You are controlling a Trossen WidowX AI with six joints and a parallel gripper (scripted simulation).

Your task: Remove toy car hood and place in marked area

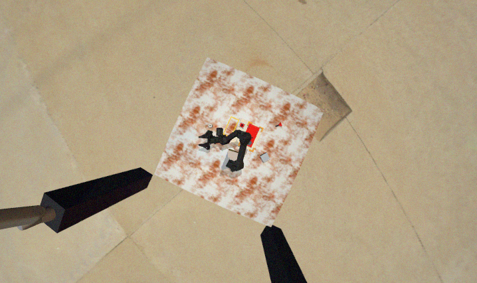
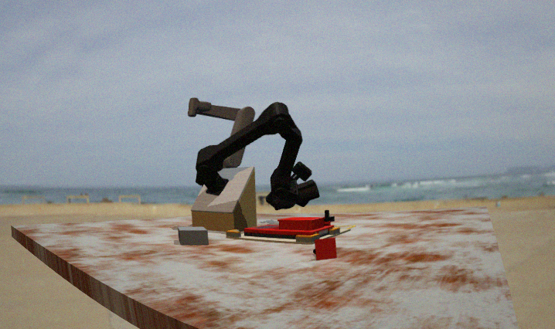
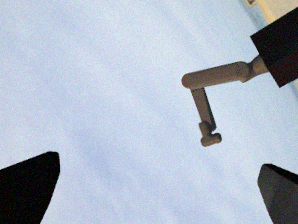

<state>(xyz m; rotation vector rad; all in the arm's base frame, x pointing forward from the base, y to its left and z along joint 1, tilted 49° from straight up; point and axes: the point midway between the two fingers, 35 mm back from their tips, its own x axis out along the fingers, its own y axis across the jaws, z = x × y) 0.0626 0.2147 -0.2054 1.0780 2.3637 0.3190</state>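
Hovering wide-open claw (image 1: 202, 140) well apart from hood (image 1: 253, 131).

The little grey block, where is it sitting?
In the exterior view the grey block sits on the table, left of the red toy car and just in front of the tan base under the arm.

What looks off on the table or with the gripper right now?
The gripper hangs open above the toy car, and the wrist view shows only sky, so it isn't aimed at the car. A loose red block sits apart, in front of the car.
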